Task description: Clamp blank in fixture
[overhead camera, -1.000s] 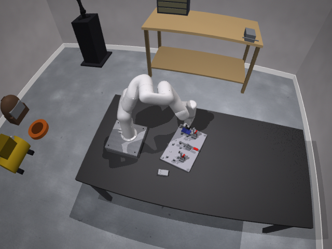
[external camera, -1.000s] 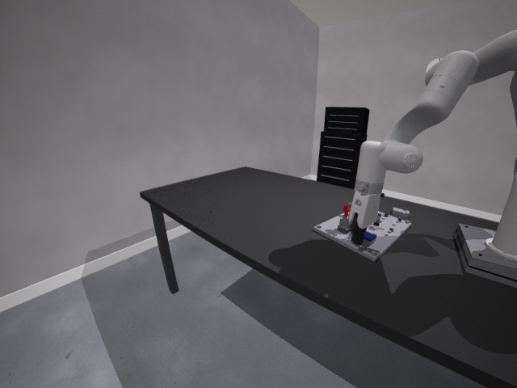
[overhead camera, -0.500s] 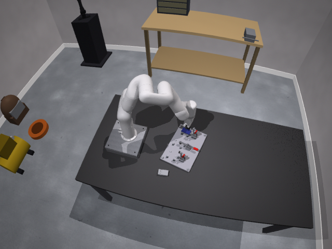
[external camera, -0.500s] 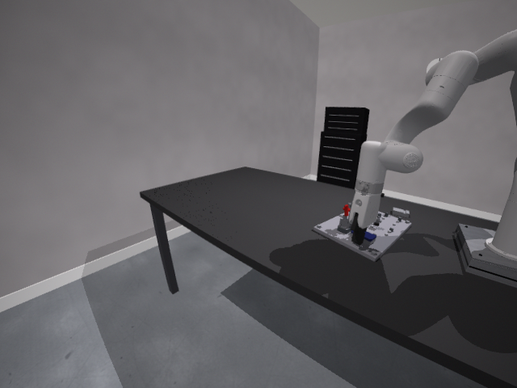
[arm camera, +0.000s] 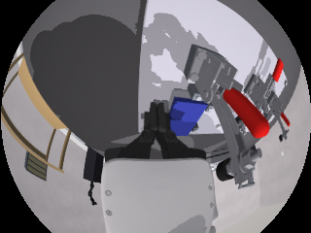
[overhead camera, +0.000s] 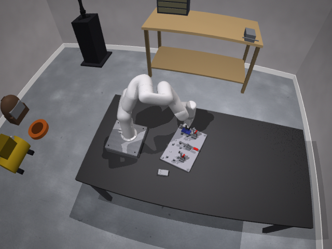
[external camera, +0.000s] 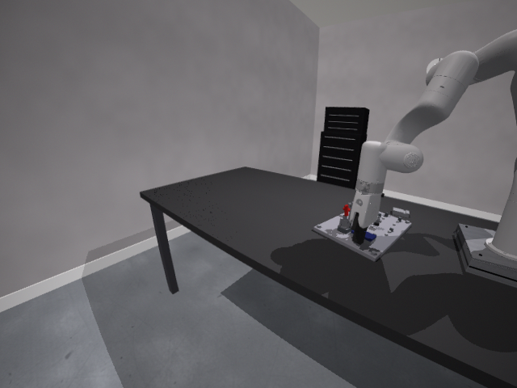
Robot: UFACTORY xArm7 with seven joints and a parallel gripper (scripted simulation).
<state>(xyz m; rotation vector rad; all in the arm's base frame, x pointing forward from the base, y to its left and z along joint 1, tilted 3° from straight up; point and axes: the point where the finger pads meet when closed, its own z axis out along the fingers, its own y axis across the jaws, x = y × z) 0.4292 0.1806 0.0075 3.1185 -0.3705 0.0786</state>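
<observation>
The blue blank (overhead camera: 185, 130) (external camera: 368, 236) (arm camera: 187, 116) lies in the far nest of the grey fixture plate (overhead camera: 167, 154) (external camera: 329, 229). My gripper (overhead camera: 187, 127) (external camera: 357, 238) (arm camera: 155, 110) is shut and empty, pointing down, with its fingertips low at the blank's edge. That nest's clamp has its red handle (overhead camera: 195, 131) (external camera: 346, 208) (arm camera: 248, 112) standing raised beside the blank. The pale finished part (overhead camera: 163, 172) (external camera: 401, 212) lies flat on the black table (overhead camera: 241, 166), off the plate's near end in the top view.
The plate carries two more clamps: the middle one's red handle (overhead camera: 195, 149) lies flat, the near one's (overhead camera: 183, 154) stands up. The arm's base plate (overhead camera: 125, 144) sits left of the fixture. A wooden shelf (overhead camera: 203, 29) stands behind the table.
</observation>
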